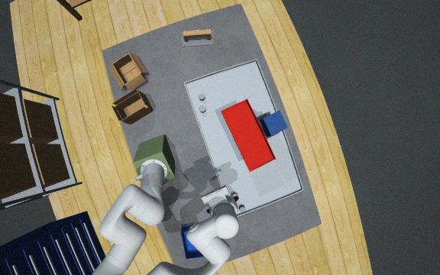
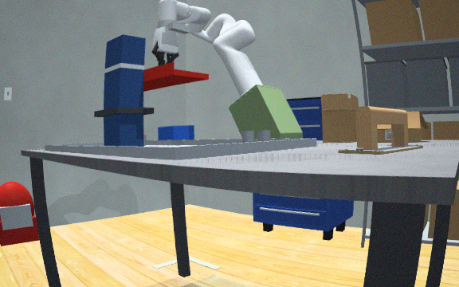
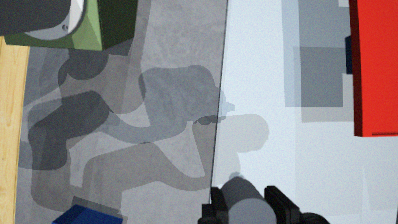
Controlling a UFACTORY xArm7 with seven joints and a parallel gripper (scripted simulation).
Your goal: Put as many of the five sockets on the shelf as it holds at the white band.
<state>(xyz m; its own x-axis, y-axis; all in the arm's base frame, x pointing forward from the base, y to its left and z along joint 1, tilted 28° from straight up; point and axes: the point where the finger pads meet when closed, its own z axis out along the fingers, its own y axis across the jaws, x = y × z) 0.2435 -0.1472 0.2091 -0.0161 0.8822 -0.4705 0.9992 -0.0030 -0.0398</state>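
Grey wall point(image 2: 70, 52), pale plank floor point(image 1: 300, 57) point(image 2: 114, 239). Exterior view, left to right: red bin point(image 2: 14, 213) on the floor, then the dark-legged grey table point(image 1: 159, 61) point(image 2: 233, 183) point(image 3: 175, 30). On it, a low-rimmed pale tray point(image 1: 292, 176) point(image 2: 174, 152) point(image 3: 260, 50) with the blue post point(image 1: 275, 123) point(image 2: 123, 89) standing in it. Red shelf point(image 1: 248, 135) point(image 2: 174, 76) point(image 3: 377, 70) juts from the post near the white band point(image 2: 123, 67) — exact alignment cannot be told. Gripper point(image 1: 238, 202) point(image 2: 166, 61) point(image 3: 242, 206): fingers closed on a grey socket point(image 3: 247, 205), held beside the shelf in the wrist view, apart from it. Next, the arm's green block point(image 1: 151, 156) point(image 2: 261, 112) point(image 3: 85, 30); two more sockets point(image 1: 202, 97) point(image 2: 249, 135) stand upright, near each other, in the tray. Farther right — wooden arch point(image 1: 197, 33) point(image 2: 382, 113) on the table; tall rack point(image 2: 358, 52) with cartons behind.
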